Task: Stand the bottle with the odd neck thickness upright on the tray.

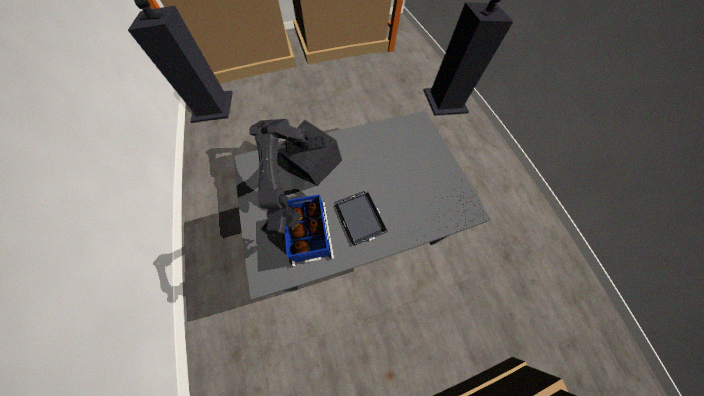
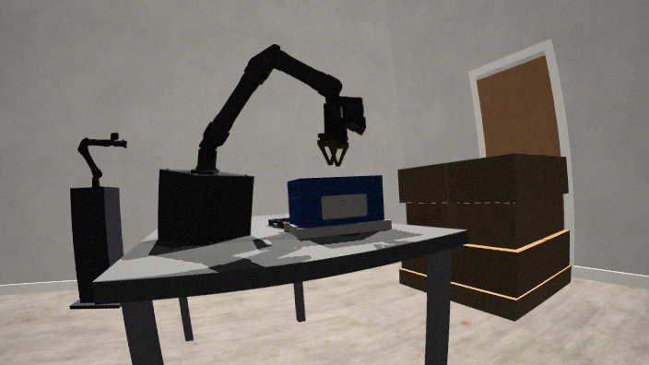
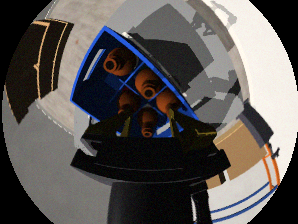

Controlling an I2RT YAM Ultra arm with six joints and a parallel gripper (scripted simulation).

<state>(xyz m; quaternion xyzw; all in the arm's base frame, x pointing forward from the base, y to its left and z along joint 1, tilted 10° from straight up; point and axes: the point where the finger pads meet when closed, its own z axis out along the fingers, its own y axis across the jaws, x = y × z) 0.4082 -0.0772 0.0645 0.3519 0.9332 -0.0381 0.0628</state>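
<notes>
Worktop [image 2: 323,258] is carrying everything, well below the jaws. Arm [image 2: 258,78] is arching over from its dark base box [image 2: 205,207], wrist pointing straight down.

Blue crate [image 2: 336,184] is sitting directly beneath the jaws, clearly apart from them. Tray [image 1: 345,206] is lying off to one side of the jaws, just beside the crate, nothing on it.

Five brown bottles [image 3: 148,83] are standing in the crate's cells under the jaws; which neck differs, I cannot tell from here.

Jaws [image 2: 333,157] are hanging partly open, gripping nothing.

Judgement: comparing necks is the step in hand. Doing it well means centring over one neck, dropping straight, and avoiding the dividers so the loose crate is not nudged.
</notes>
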